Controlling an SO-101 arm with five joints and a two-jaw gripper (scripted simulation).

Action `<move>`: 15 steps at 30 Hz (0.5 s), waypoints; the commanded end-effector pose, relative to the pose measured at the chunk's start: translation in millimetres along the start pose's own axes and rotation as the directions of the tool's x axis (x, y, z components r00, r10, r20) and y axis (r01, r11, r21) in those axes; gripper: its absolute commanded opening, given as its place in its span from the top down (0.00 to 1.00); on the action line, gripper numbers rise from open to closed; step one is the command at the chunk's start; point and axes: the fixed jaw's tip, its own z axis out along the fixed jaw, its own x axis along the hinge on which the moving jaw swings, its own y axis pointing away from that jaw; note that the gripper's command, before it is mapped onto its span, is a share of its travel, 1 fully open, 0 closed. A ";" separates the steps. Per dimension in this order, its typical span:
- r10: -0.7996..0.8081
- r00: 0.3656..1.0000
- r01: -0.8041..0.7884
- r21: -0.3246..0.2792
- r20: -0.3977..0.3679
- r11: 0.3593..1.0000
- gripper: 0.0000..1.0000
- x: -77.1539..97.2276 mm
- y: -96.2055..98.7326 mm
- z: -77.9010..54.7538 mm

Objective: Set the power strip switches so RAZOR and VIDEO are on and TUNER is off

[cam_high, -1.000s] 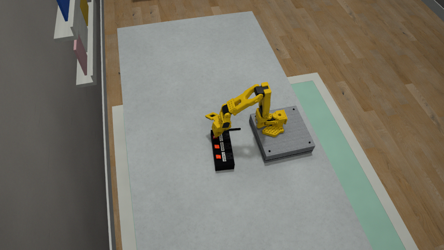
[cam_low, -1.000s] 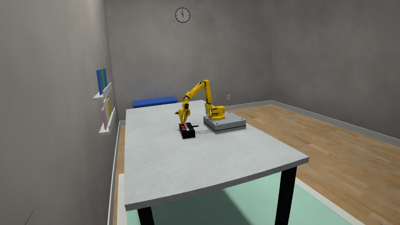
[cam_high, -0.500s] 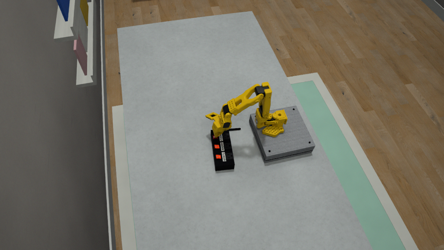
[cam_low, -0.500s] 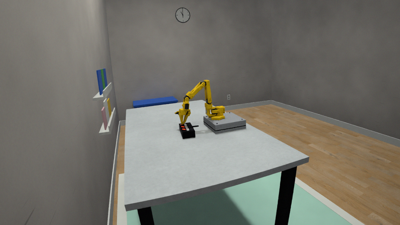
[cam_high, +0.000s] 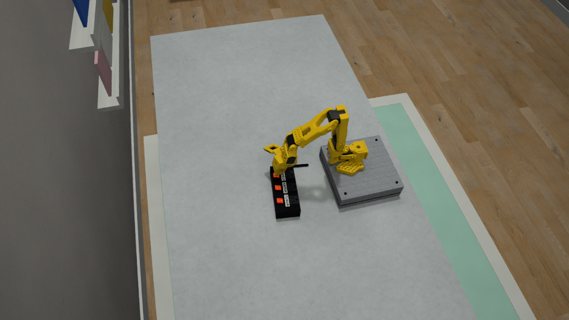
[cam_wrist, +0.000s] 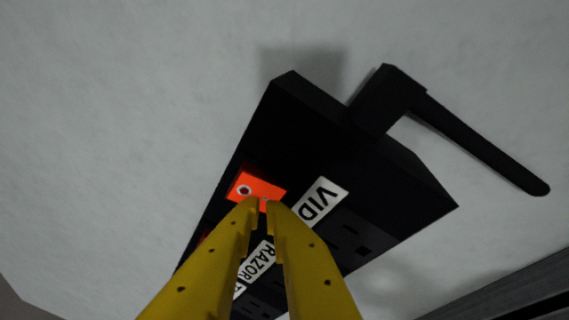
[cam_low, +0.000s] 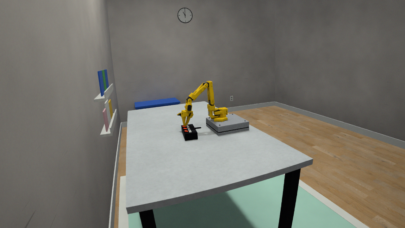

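Closed fingers with nothing between them meet the glowing VIDEO rocker switch on a black power strip, which lies upright on the bench before the robot's base; they are shut likely to make one narrow pressing tip; the yellow arm arches over, its wrist pointing down; RAZOR and TUNER also glow, so TUNER probably remains to be switched off.

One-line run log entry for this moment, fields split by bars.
claw: shut, at VIDEO switch | VIDEO, RAZOR, TUNER: lit | TUNER: should be off
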 end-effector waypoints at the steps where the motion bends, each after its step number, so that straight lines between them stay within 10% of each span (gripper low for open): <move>1: 0.017 0.997 -0.004 0.186 -0.070 0.982 1.00 16.0 -42.0 29.2; 15: 0.017 0.997 -0.004 0.186 -0.070 0.982 1.00 15.5 -40.8 28.4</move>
